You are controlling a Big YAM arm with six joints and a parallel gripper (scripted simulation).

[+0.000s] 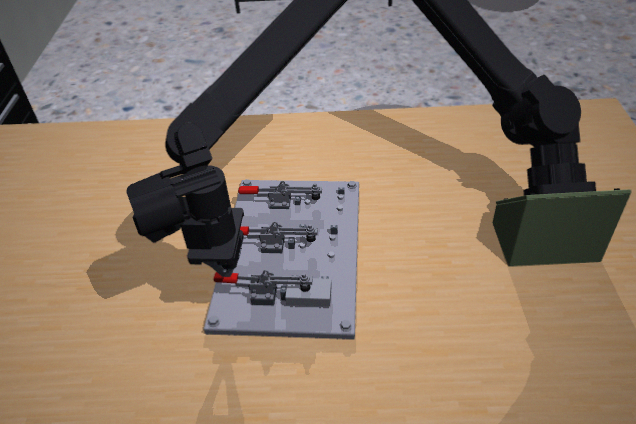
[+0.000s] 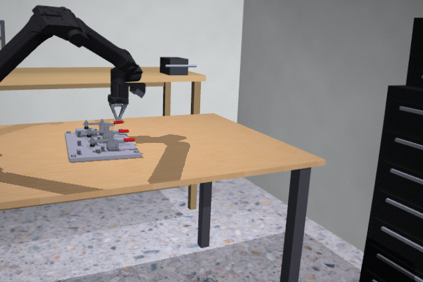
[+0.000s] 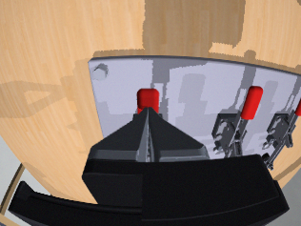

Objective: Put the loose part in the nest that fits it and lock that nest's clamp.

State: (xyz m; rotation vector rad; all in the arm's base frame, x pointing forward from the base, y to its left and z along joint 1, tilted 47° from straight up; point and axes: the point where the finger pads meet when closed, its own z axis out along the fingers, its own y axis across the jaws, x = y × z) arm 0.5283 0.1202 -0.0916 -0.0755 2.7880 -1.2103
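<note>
The grey part [image 1: 308, 296] [image 2: 79, 130] lies in the nearest nest of the fixture plate [image 1: 287, 323] [image 2: 102, 159] [image 3: 116, 75] in the top view. That nest's clamp bar [image 1: 293, 280] reaches out level over the part, its tip on or just above the part's top. Its red handle [image 1: 226, 278] [image 2: 118, 122] [image 3: 148, 98] lies low and about level, pointing away from the part. My gripper [image 1: 224, 273] [image 2: 118, 120] [image 3: 148, 113] is shut and empty, its fingertips on or just above this handle. The pads under the part are hidden.
The middle clamp's red handle [image 1: 244, 230] [image 2: 124, 130] [image 3: 251, 102] and the far clamp's red handle [image 1: 248, 190] [image 2: 129, 140] also lie about level, their bars over nests without parts. A dark green box-like block [image 1: 560, 228] stands at the right by the arm's base.
</note>
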